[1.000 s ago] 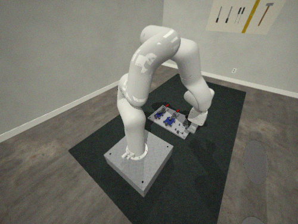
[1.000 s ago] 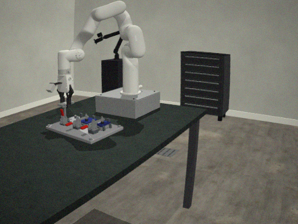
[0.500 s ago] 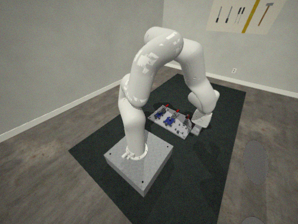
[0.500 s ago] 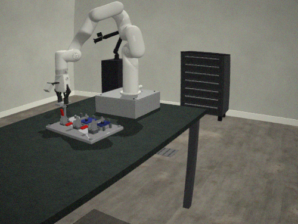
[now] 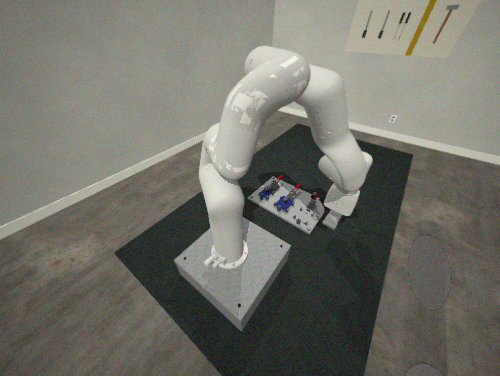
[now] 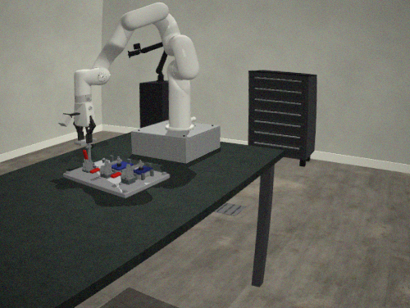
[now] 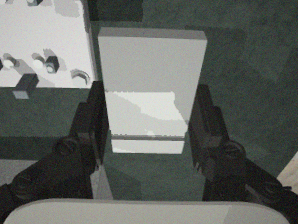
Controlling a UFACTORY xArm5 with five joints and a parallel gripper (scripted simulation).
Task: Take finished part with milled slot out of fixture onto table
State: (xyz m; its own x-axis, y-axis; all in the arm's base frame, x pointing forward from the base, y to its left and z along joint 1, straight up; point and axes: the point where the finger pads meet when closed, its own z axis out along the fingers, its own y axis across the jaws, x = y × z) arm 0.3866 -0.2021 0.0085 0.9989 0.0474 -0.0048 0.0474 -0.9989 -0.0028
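Finished part (image 5: 332, 219) (image 6: 83, 142) (image 7: 152, 65): pale block with a step or slot line across it near my end. It's up in my gripper (image 5: 336, 216) (image 6: 84, 138) (image 7: 148, 132), off the fixture plate (image 5: 312, 227) (image 6: 127, 194) (image 7: 45, 77), just beyond the plate's end by the empty nest, above the dark table (image 5: 320, 300) (image 6: 123, 233) (image 7: 240, 65).

Handling, my guess: machined metal, stiff, some weight for its size, won't squash or bend. Smooth faces, so it could slip or pivot if pinched off-centre. Best hold: the two long parallel side edges, around mid-length, leaving the broad underside free to land flat. My pads sit nearer the slotted end, so the far end may want to droop; go gently.

Jaws: partly spread, about midway, pinching the finished part by its opposite sides, one finger on each. Wrist view shows nothing else between them. No touch on the plate that I can make out.

Beside the plate's emptied end, one clamp handle (image 5: 315, 195) (image 6: 85, 155) stands up. Both blue blanks (image 5: 267, 193) (image 5: 284, 203) (image 6: 121, 165) (image 6: 143, 169) are on the plate, seating too small to judge. Next, I'd say: keep well outside the plate, lower level, touch down flat, then open evenly so the part doesn't drag.

The claw (image 5: 342, 201) (image 6: 84, 140) (image 7: 149, 100) has carried the finished part (image 5: 331, 220) (image 6: 82, 143) (image 7: 151, 65) farther outward
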